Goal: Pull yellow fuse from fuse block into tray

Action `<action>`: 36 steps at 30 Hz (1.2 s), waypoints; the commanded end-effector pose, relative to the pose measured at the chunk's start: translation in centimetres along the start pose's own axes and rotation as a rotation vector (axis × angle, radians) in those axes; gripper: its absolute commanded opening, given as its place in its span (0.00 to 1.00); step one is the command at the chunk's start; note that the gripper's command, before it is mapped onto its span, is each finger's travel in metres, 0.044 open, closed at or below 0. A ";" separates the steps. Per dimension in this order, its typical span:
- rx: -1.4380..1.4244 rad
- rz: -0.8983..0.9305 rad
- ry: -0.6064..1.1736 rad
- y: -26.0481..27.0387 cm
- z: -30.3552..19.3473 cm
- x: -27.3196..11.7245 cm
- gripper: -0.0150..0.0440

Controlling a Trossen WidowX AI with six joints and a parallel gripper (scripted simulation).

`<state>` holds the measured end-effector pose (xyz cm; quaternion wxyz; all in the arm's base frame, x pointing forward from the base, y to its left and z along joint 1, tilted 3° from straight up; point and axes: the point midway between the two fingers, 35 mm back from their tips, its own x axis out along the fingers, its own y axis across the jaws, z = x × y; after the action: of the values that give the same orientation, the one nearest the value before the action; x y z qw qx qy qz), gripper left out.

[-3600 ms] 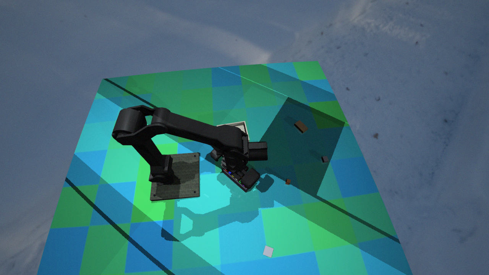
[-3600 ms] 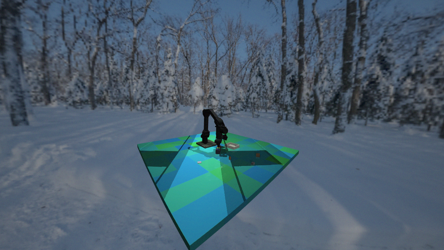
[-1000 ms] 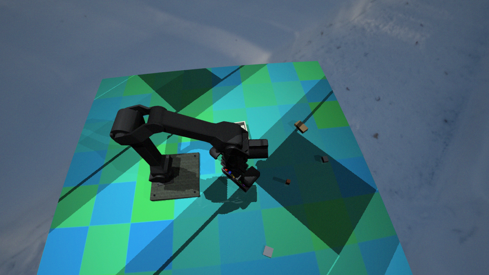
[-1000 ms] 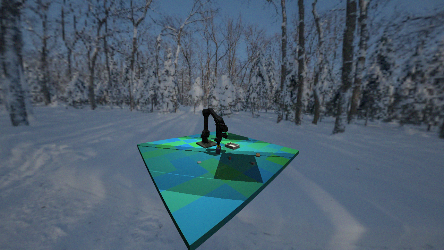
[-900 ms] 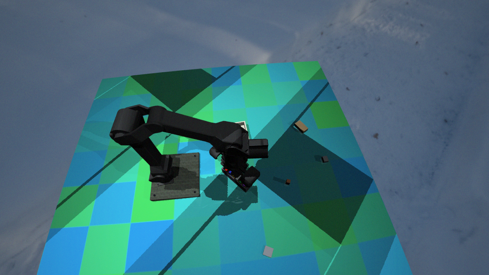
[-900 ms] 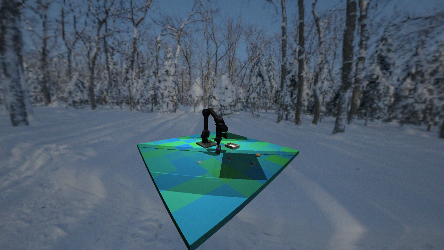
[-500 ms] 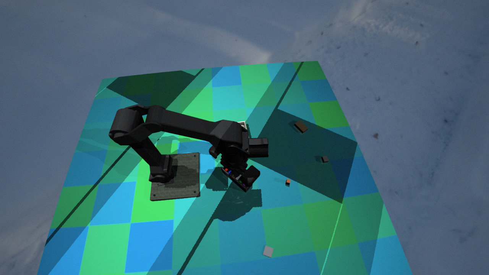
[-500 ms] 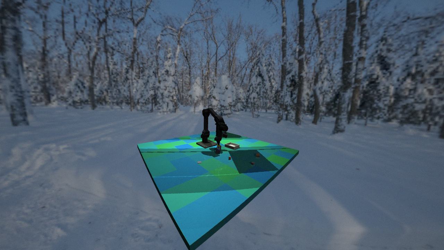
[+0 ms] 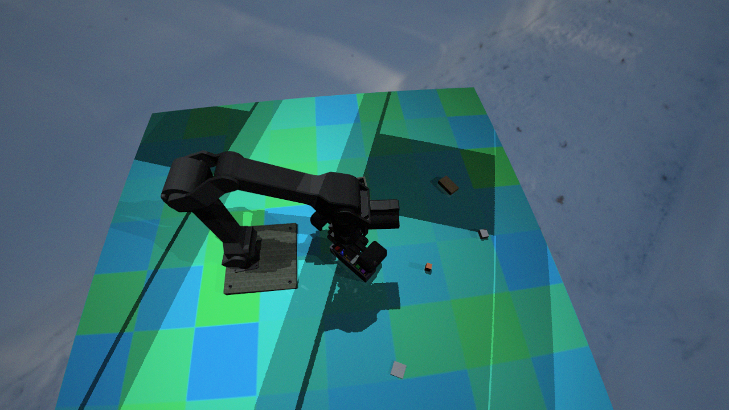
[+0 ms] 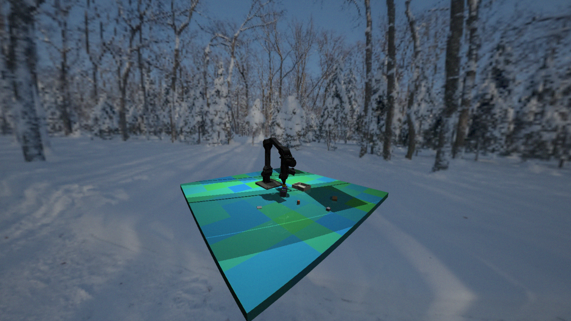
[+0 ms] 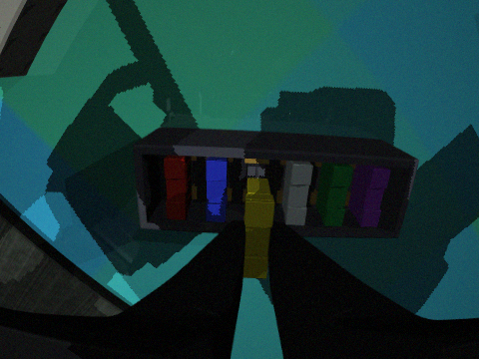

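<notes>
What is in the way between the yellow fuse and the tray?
Nothing visible. The end effector grips the yellow fuse above the block. In the exterior view the tray sits beside the arm with only bare table between.

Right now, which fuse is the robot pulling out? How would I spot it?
Find the dark fuse block under the gripper. Six fuses stand in a row; the yellow fuse is third from the red end, between blue and grey. Only it is pinched and lifted.

No text, label, brand, number or sign can be read on anything shown in these views.
</notes>
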<state>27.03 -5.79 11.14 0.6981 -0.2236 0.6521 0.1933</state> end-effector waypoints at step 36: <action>-0.001 0.000 -0.005 5.9 8.0 -2.4 0.25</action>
<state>29.84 2.22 13.60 0.7006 -0.2226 0.6489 0.1964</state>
